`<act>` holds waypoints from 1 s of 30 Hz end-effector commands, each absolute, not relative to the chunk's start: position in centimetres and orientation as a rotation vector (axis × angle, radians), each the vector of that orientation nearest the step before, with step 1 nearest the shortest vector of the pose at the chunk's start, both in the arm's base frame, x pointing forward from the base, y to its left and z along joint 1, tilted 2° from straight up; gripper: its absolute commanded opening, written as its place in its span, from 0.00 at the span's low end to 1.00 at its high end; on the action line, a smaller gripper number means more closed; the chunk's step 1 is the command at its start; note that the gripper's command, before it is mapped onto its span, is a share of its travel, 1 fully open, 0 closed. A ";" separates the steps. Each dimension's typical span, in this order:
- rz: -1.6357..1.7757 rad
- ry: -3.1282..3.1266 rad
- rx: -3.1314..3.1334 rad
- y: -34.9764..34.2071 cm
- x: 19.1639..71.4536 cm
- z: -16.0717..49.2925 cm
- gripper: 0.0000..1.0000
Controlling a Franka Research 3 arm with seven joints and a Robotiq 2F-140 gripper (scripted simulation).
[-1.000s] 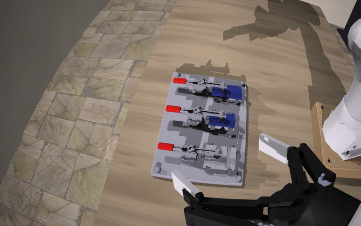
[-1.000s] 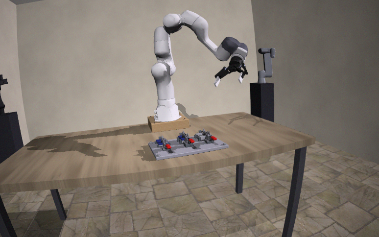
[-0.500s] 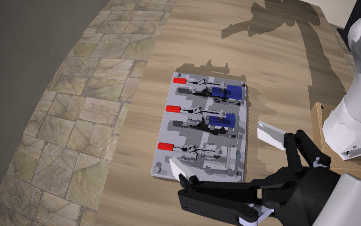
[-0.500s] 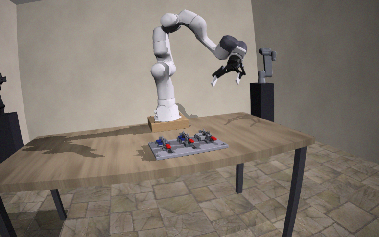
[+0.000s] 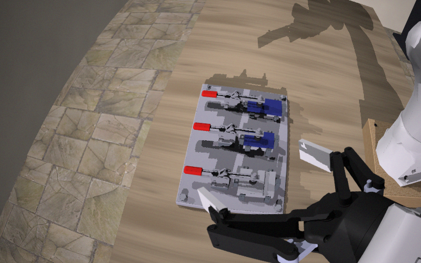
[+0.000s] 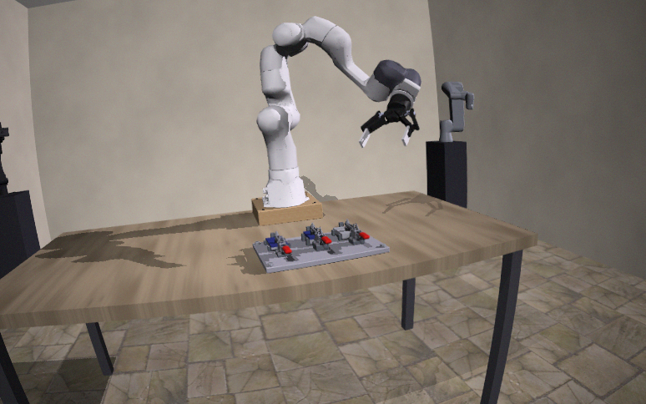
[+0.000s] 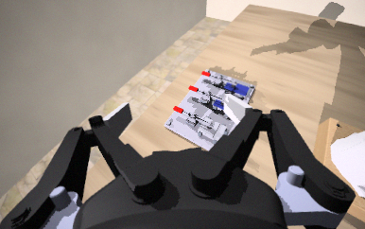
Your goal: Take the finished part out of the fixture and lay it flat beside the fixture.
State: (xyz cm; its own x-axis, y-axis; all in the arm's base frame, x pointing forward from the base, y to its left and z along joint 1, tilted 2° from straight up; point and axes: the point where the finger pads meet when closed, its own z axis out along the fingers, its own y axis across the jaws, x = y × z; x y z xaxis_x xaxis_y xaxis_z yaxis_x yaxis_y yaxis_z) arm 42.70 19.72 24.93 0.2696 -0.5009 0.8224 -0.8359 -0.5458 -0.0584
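Note:
A grey fixture plate [image 5: 235,148] lies on the wooden table with three toggle clamps, each with a red handle. Two blue blanks [image 5: 265,106] [image 5: 259,139] sit clamped in the far and middle stations. The grey finished part [image 5: 260,184] sits in the near station under its clamp. My gripper [image 5: 264,175] hangs high above the table, open wide and empty, its white fingertips spread over the near end of the plate. In the exterior view the gripper [image 6: 385,138] is far above and to the right of the plate [image 6: 320,247]. The wrist view shows the plate [image 7: 210,106] far below, between my fingers.
The robot's wooden base block [image 6: 285,210] stands behind the plate. A grey camera post on a black pedestal [image 6: 447,157] stands past the table's right rear corner. The table edge runs left of the plate [image 5: 146,148], above a stone floor.

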 end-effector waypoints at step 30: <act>1.041 -1.119 2.223 17.6 43.0 24.5 1.00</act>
